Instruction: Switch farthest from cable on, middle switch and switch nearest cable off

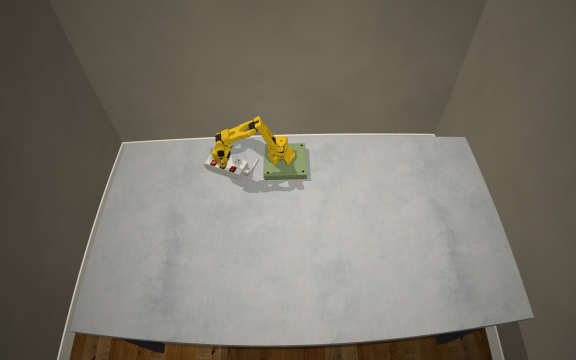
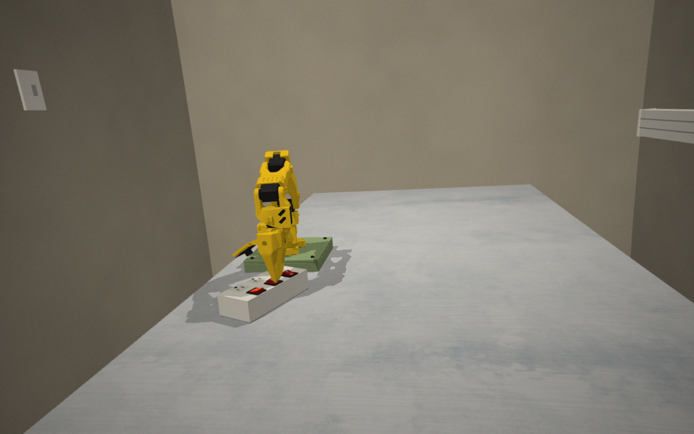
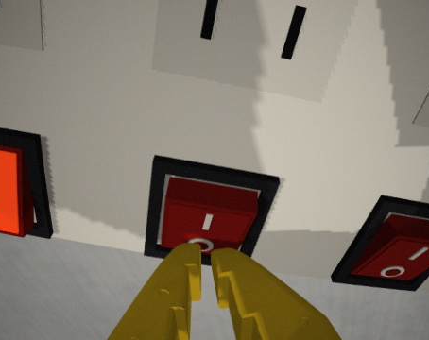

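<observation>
Looking down from the top view, we saw the yellow arm point(image 1: 254, 127) rising from its green base plate point(image 1: 301, 172), folding at the elbow and dropping its wrist steeply onto the white power strip point(image 1: 236, 172). The strip lay right way up on the grey bench point(image 1: 281, 250), just beside the base plate, with its short cable stub point(image 1: 250, 166) pointing toward the plate. We counted three red switches along the strip's near edge and one arm.

From the exterior view, we saw the pincer point(image 2: 273, 276) pointing almost straight down, its tip on the middle switch point(image 2: 272, 281). The switch farthest from the cable point(image 2: 255, 290) glowed a brighter orange-red than the switch nearest the cable point(image 2: 288, 273). A wall plate point(image 2: 29, 89) hung on the left wall and a white rail point(image 2: 684, 127) on the right one.

In the wrist view, we saw the pincer point(image 3: 203, 256) fully closed and holding nothing, its two yellow fingers meeting at the "O" end of the dark middle switch point(image 3: 209, 211). The bright switch point(image 3: 3, 185) sat at the left and a second dark one point(image 3: 400, 252) at the right. We counted several black socket slots point(image 3: 209, 14) above them.
</observation>
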